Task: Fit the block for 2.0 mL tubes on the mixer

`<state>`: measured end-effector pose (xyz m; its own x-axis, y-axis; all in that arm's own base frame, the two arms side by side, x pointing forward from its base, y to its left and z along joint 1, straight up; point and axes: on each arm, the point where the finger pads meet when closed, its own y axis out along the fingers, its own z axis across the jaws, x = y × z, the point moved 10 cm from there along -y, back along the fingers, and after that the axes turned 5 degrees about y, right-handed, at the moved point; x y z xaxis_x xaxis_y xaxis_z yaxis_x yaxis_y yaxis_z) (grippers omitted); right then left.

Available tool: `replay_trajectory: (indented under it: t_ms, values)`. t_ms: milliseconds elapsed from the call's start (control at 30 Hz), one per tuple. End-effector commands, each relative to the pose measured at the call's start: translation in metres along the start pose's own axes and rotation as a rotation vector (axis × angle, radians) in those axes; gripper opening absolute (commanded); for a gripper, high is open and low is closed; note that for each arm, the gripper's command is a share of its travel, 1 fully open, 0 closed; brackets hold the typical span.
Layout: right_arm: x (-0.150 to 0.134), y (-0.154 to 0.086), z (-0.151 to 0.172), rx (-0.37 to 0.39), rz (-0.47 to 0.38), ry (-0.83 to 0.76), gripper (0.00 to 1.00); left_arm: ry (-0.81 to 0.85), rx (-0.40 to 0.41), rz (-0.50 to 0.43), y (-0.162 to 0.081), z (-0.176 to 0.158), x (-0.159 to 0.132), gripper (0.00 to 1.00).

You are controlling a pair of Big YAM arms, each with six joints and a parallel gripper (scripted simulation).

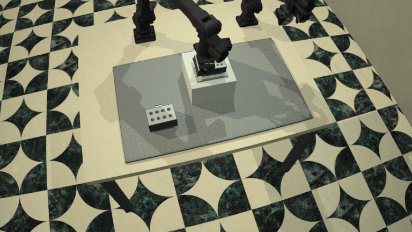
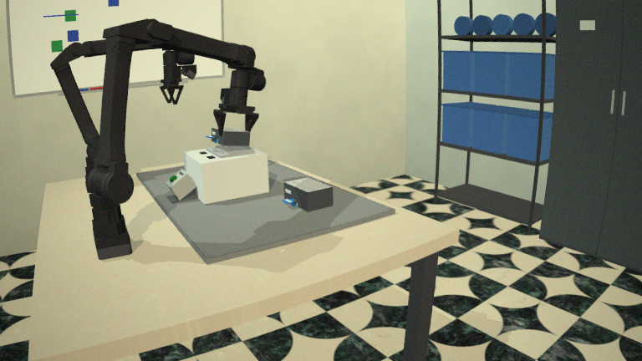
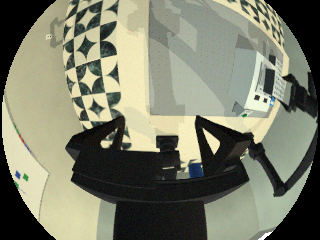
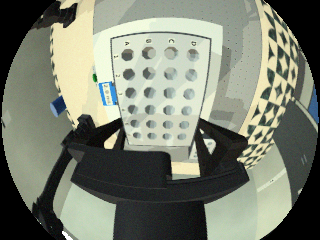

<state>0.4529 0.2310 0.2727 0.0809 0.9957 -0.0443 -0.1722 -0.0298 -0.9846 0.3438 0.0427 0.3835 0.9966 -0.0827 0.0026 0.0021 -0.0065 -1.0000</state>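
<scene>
Above one mixer [image 1: 213,94] [image 2: 234,180] [image 3: 243,82] [image 4: 216,55], right pincer [image 1: 206,69] [image 2: 235,132] [image 3: 287,94] [image 4: 161,122] pinches one block [image 1: 220,69] [image 2: 236,138] [image 4: 160,82] of two; left pincer [image 1: 289,22] [image 2: 171,102] [image 3: 161,118] spread.

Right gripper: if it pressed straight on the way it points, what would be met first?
The right gripper points down, holding a block, so the block's underside would probably meet the mixer's plate. Any remaining gap is hard to judge.

an eight-hole block [image 1: 161,115] [image 2: 308,195] lies on the gray board [image 1: 252,99] [image 2: 226,231] [image 3: 200,65] [image 4: 240,65], apart from the mixer [image 1: 214,94] [image 2: 236,180] [image 3: 253,104] [image 4: 216,40]
</scene>
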Motion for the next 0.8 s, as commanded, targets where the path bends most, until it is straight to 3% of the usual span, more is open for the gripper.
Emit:
replay_trajectory:
  t_ms: [0,767]
  values:
    - [0.003,-0.067,0.006,-0.119,-0.080,-0.026,0.00,0.016,0.011,-0.053,-0.025,-0.002,0.004,1.00]
    - [0.001,-0.072,0.000,-0.145,-0.096,-0.017,0.00,0.016,0.009,-0.045,-0.023,-0.001,0.009,1.00]
